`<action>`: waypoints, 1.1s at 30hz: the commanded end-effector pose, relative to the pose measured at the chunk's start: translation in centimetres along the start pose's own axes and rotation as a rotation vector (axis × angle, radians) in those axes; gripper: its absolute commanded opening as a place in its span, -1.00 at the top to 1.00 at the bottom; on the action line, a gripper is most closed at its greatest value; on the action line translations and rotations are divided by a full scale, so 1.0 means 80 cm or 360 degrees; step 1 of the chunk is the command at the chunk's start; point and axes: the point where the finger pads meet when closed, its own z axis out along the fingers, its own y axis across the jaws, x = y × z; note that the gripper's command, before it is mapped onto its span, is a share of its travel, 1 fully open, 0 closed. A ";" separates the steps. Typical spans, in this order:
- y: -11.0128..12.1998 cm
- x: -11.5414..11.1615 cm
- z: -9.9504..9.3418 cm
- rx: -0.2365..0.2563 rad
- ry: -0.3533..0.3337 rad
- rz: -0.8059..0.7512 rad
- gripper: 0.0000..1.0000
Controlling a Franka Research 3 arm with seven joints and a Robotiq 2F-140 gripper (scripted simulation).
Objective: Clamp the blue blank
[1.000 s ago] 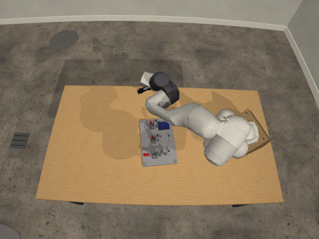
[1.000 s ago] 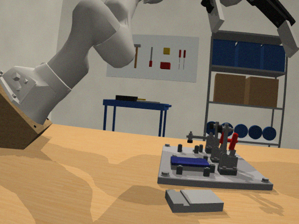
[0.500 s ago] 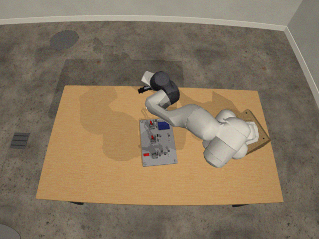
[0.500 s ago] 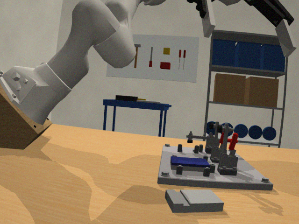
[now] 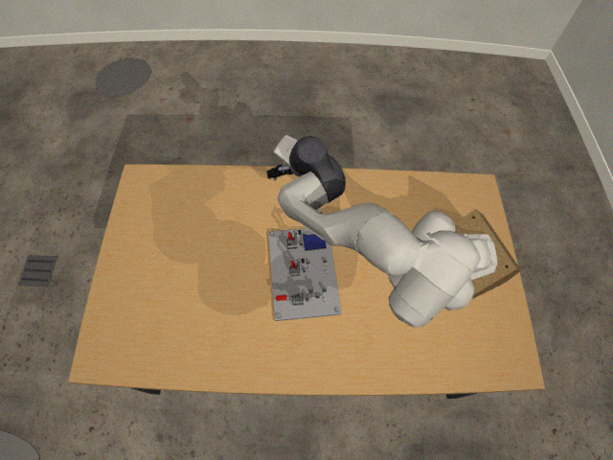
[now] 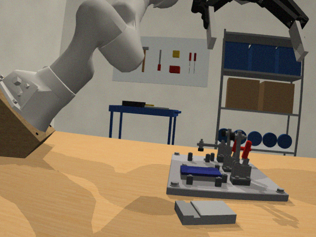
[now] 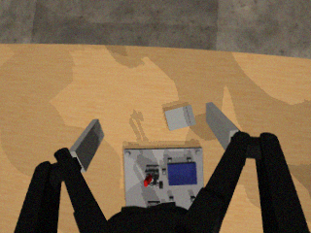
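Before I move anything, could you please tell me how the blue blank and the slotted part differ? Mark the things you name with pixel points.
The blank [image 5: 314,241] [image 6: 200,171] [image 7: 182,174] is blue; the slotted part [image 6: 214,208] [image 7: 179,117] is bare grey. The blank sits in a nest on the plate; the slotted part lies on the table. Both look like flat rectangular blocks.

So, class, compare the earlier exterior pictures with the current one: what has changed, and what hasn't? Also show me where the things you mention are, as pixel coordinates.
The open gripper [image 5: 270,172] [image 6: 256,54] [image 7: 152,119] has shifted a little to the left in the exterior view, its left-hand finger sinking lower. Nothing was taken hold of or let go. The blue block [image 5: 314,241] [image 6: 200,171] [image 7: 182,174] and the slotted grey block [image 6: 213,209] [image 7: 178,117] stayed put.
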 end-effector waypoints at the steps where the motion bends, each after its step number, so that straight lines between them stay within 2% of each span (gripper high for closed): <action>1: 0.006 -0.013 0.000 -0.0015 -0.0054 0.0212 -1.00; 19: 0.006 -0.013 0.000 -0.0015 -0.0054 0.0212 -1.00; 20: 0.014 -0.027 0.000 -0.0043 -0.0111 0.0422 -1.00; 33: 0.014 -0.027 0.000 -0.0043 -0.0111 0.0422 -1.00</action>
